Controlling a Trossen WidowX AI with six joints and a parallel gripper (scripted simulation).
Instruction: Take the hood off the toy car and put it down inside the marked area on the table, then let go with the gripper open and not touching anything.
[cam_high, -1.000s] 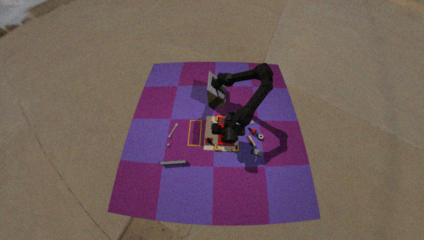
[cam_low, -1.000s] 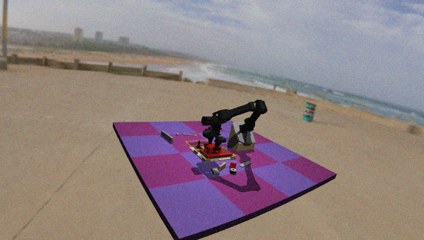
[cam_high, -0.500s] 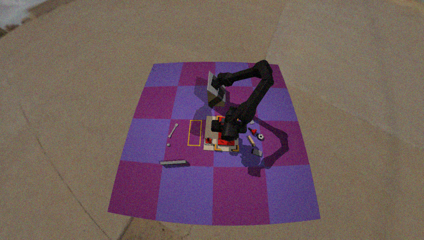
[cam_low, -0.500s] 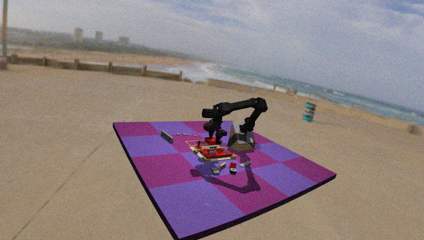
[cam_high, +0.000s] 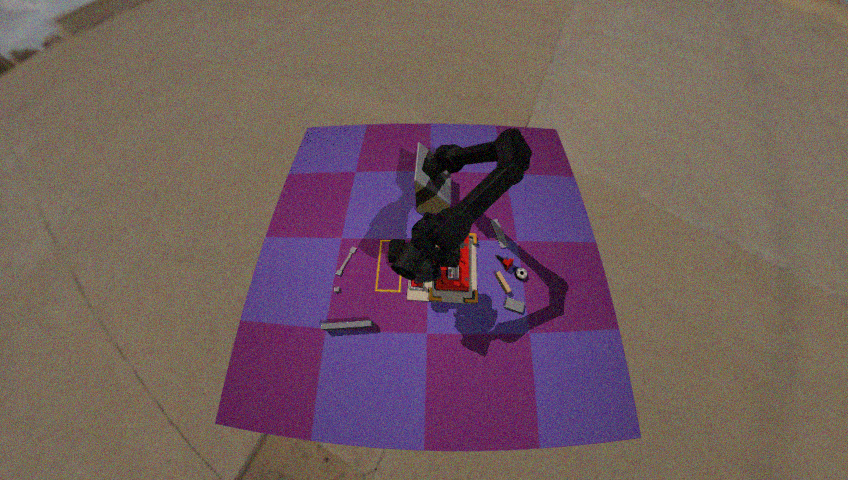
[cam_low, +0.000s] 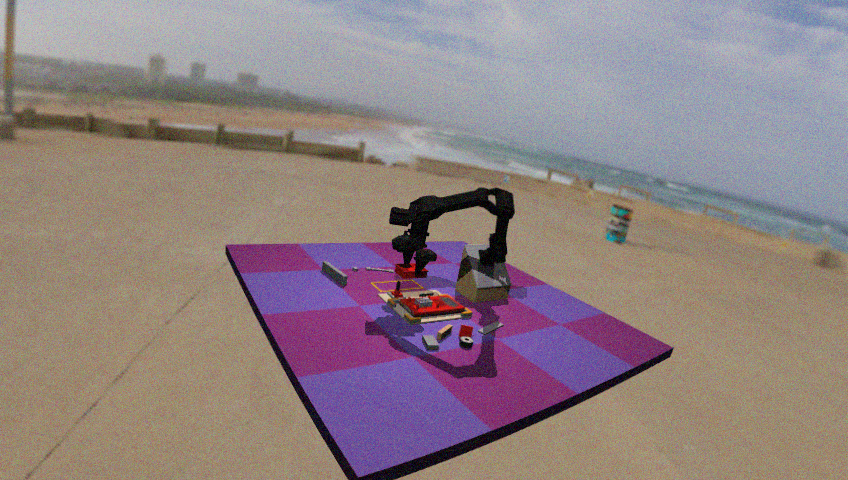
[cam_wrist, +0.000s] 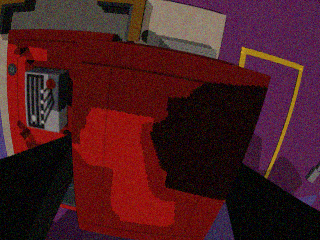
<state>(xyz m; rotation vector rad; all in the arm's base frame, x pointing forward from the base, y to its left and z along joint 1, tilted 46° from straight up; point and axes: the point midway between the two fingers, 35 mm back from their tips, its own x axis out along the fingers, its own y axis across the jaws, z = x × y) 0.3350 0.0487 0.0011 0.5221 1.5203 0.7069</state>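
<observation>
The hood, a red plate-like piece (cam_low: 410, 271) (cam_wrist: 135, 185), is held in the air. My gripper (cam_low: 412, 268) (cam_wrist: 155, 156) is shut on it, one black finger at each side. In the top view the arm hides the hood and fingertips. The toy car (cam_high: 462, 281) (cam_low: 441, 307) (cam_wrist: 16, 107), red on a pale base with a grey engine block, stands on the table below. The marked area, a yellow rectangle (cam_high: 377, 267) (cam_low: 395, 281) (cam_wrist: 285, 120), lies beside the car. In the wrist view it is right of the hood, partly hidden.
A house-shaped block (cam_high: 434, 204) (cam_low: 473, 289) stands behind the car near the arm. A grey wrench (cam_high: 346, 261) and a grey bar (cam_high: 346, 325) (cam_low: 334, 273) lie beyond the marked area. A tan block (cam_high: 503, 281) (cam_low: 444, 331), a grey block (cam_high: 514, 305) (cam_low: 430, 342) and a wheel lie on the car's other side.
</observation>
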